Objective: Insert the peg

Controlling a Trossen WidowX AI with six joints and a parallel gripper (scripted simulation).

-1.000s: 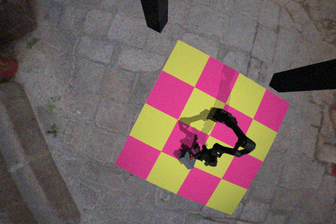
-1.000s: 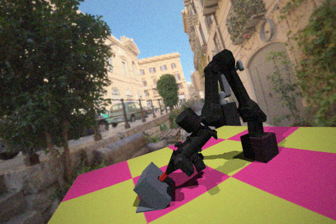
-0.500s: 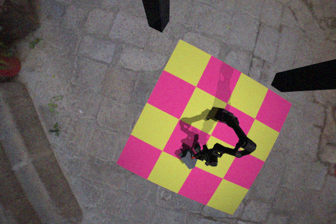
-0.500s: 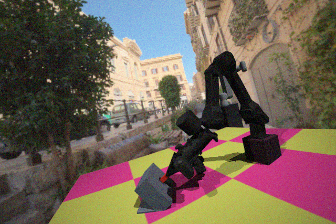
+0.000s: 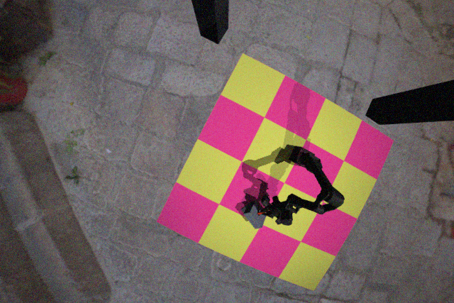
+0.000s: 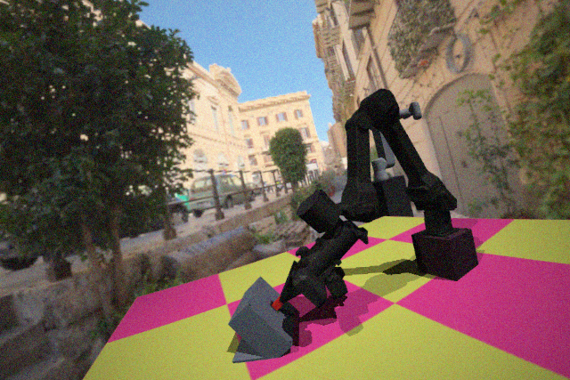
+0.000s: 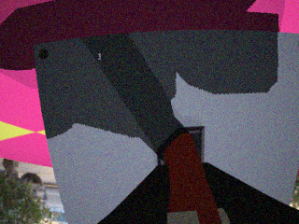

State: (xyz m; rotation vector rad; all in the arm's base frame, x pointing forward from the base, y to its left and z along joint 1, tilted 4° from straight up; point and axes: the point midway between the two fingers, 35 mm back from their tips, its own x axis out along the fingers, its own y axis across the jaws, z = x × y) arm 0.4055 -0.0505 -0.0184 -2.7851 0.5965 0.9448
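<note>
The red peg (image 5: 261, 213) (image 6: 276, 303) (image 7: 184, 173) has flat sides. My gripper (image 5: 265, 212) (image 6: 282, 303) (image 7: 182, 175) is shut on it, and the peg's far end points at the panel. The grey-blue sloped panel (image 5: 255, 218) (image 6: 257, 322) (image 7: 252, 126) stands in front of the fingers. Its square, dark-rimmed hole (image 7: 199, 140) shows around the peg's far end in the wrist view. The peg covers the middle of the hole, with dark parts visible at the right and a little at the left. How deep the end sits, if at all, cannot be told.
The panel stands on the pink and yellow checkered table (image 5: 223, 233) (image 6: 175, 348), near one edge. The arm's shadow falls over the panel's face in the wrist view. The arm's base (image 6: 443, 254) stands farther back. Two black posts (image 5: 212, 6) (image 5: 410, 103) stand beyond the table.
</note>
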